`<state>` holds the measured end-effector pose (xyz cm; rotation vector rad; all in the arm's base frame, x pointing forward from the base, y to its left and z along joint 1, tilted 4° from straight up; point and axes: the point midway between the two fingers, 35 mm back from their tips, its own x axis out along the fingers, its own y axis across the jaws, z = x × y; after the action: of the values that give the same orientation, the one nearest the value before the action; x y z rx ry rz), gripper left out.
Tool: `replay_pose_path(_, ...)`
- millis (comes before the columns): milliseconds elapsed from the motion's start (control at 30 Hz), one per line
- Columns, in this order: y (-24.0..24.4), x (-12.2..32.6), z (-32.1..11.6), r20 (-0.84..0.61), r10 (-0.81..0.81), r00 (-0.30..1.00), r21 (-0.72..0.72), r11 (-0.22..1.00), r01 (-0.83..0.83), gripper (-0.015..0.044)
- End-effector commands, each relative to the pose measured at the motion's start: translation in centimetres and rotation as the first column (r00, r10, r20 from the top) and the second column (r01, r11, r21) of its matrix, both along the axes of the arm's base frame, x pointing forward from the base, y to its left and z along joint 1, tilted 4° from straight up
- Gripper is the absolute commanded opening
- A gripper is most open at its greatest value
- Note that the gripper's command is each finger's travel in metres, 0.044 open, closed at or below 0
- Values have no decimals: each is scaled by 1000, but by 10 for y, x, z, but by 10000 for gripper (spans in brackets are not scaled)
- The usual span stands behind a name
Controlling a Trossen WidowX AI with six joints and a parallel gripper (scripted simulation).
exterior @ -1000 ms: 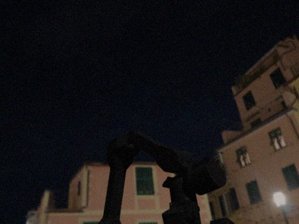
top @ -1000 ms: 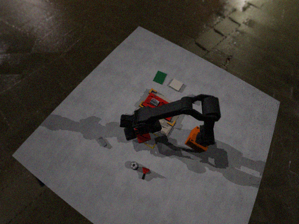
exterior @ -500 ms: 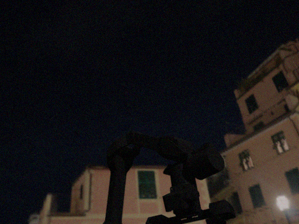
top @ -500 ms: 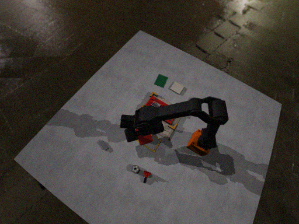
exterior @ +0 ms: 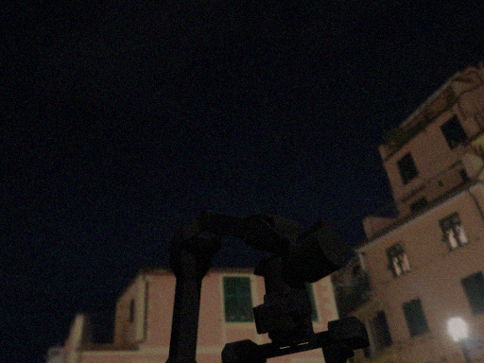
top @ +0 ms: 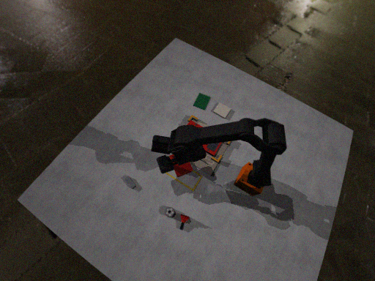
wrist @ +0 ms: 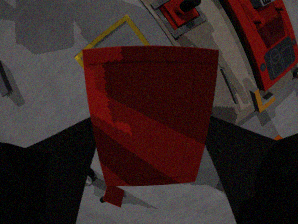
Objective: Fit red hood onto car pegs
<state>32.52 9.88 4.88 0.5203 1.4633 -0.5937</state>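
The red hood [top: 183, 169] [wrist: 152, 100] is held between the two black fingers of my gripper [wrist: 150, 121], which is shut on its sides. It hangs above the table, over part of a yellow outline [top: 194, 189] [wrist: 103, 33]. The red car chassis [top: 213, 149] [wrist: 267, 75] sits between the orange corner brackets of the jig [top: 217, 159] [wrist: 265, 104], partly under the arm in the top view and at the upper right in the wrist view. The hood is beside it, not over it. The pegs and the hood's corner holes cannot be made out. The exterior view shows only the dark arm against buildings.
A green square [top: 201, 101] and a pale block [top: 222, 110] lie beyond the jig. A grey block [top: 130, 181], a small wheel [top: 170, 211] and a red-and-black piece [top: 184, 220] lie on the near side. A smaller red-and-black part [wrist: 175, 15] is near the chassis.
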Motion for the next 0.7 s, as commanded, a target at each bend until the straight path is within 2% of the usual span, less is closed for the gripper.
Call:
replay_pose_path(0,-13,5,2,-2,45,999,0,999,-45,0)
replay_pose_path(667,-88,22,8,-14,276,961,-5,961,-276,0)
